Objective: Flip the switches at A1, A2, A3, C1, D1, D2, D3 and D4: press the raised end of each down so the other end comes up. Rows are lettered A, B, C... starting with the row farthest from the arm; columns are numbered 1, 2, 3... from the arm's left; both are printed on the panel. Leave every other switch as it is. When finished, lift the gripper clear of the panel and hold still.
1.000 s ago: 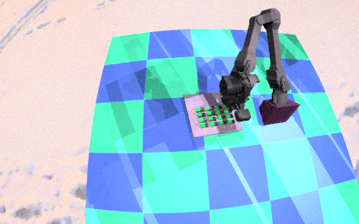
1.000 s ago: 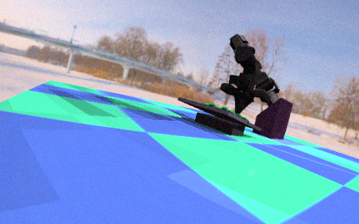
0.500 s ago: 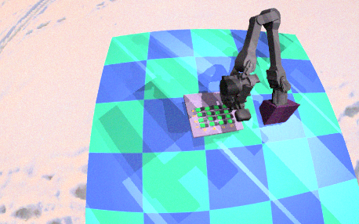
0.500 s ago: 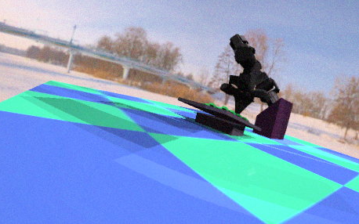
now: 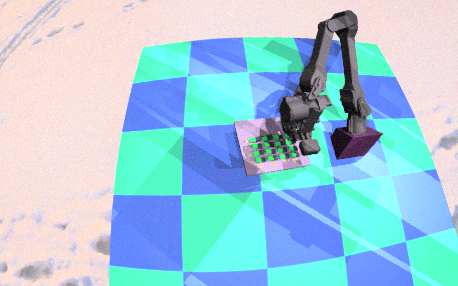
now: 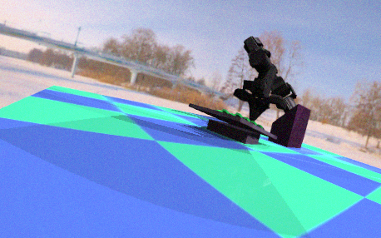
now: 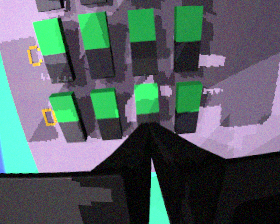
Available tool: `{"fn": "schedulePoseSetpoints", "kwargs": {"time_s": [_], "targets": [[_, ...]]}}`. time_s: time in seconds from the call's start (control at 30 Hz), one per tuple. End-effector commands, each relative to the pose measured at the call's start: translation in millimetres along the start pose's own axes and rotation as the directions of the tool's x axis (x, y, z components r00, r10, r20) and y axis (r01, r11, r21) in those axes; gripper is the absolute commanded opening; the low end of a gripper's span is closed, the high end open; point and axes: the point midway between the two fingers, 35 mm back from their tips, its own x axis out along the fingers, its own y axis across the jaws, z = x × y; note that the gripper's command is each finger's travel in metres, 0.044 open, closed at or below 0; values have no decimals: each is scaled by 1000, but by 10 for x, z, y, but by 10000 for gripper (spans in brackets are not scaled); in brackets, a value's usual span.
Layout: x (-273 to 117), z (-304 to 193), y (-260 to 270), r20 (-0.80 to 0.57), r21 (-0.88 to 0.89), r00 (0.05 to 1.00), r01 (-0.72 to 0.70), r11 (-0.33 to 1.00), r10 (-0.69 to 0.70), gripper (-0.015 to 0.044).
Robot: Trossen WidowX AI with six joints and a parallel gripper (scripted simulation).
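Note:
The tilted panel (image 5: 255, 128) (image 6: 200, 109) (image 7: 246, 142) bears rows of green-and-black switches. In the wrist view the nearest row shows D1 (image 7: 64, 107), D2 (image 7: 105, 104), D3 (image 7: 146, 99) and D4 (image 7: 188, 97); behind it are C1 (image 7: 51, 37), C2 (image 7: 95, 31), C3 (image 7: 142, 26) and C4 (image 7: 188, 24). Rows A and B are mostly out of that view. My gripper (image 6: 252, 119) (image 7: 148, 129) is shut and empty, its tips at the near black end of D3, partly hiding it. Contact cannot be told. Which ends are raised is hard to tell.
The arm stands on a dark purple block (image 5: 355, 144) (image 6: 297, 125) beside the panel's near side. The panel rests on a dark base (image 6: 233, 131) on the blue and green checkered table (image 5: 220, 220) (image 6: 212, 171). The arm covers the panel's near corner in the top view.

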Motion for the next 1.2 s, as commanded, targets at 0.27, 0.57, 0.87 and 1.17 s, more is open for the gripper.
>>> {"fn": "schedulePoseSetpoints", "kwargs": {"time_s": [0.27, 0.57, 0.87, 1.17], "targets": [[22, -10, -3, -1, -6, 1000, 4, 1000, -4, 0], [34, -10, -4, -1, -6, 1000, 4, 1000, -4, 0], [46, -11, -4, -1, -6, 1000, 4, 1000, -4, 0], [58, -11, -4, -1, -6, 1000, 4, 1000, -4, 0]]}}
